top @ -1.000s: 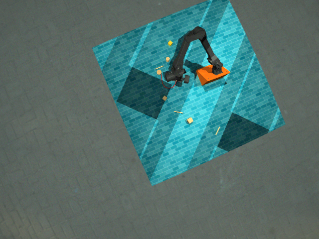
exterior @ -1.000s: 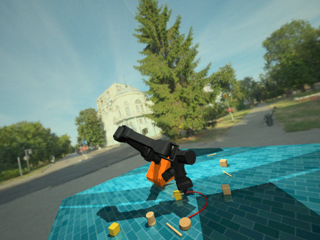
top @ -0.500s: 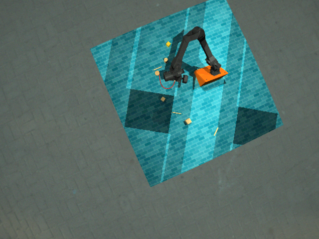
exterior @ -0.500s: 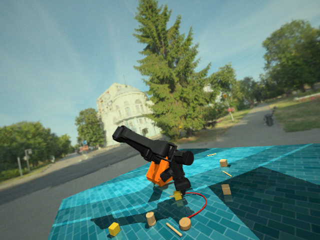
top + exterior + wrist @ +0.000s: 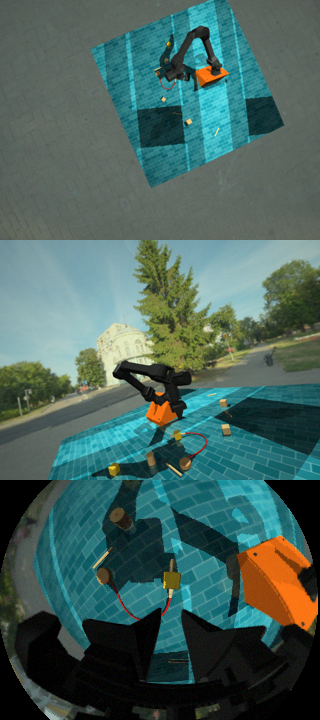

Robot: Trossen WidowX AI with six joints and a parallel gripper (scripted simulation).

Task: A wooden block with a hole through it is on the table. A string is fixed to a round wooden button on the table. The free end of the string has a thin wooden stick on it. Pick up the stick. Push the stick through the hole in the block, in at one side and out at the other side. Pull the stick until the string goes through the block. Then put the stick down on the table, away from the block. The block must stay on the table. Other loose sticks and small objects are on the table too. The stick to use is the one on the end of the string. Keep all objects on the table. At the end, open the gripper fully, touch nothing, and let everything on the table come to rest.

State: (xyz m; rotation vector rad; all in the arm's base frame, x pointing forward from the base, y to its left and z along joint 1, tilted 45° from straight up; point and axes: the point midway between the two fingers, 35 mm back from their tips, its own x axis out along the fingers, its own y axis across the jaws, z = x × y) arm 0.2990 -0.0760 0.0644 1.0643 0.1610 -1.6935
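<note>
The yellow block stands on the table with the string's stick through its hole. One bare end of the stick shows on the far side in the wrist view; the other end, on the gripper's side, joins the red string. The string curves back to the round button and lies outside the block. My gripper is partly open and empty, raised above the table near the string side of the block. In the top view the arm hides the block.
A loose stick lies beside the button. A wooden cylinder and a yellow cube stand beyond. Two wooden cubes and two more sticks lie farther off. The orange base is right.
</note>
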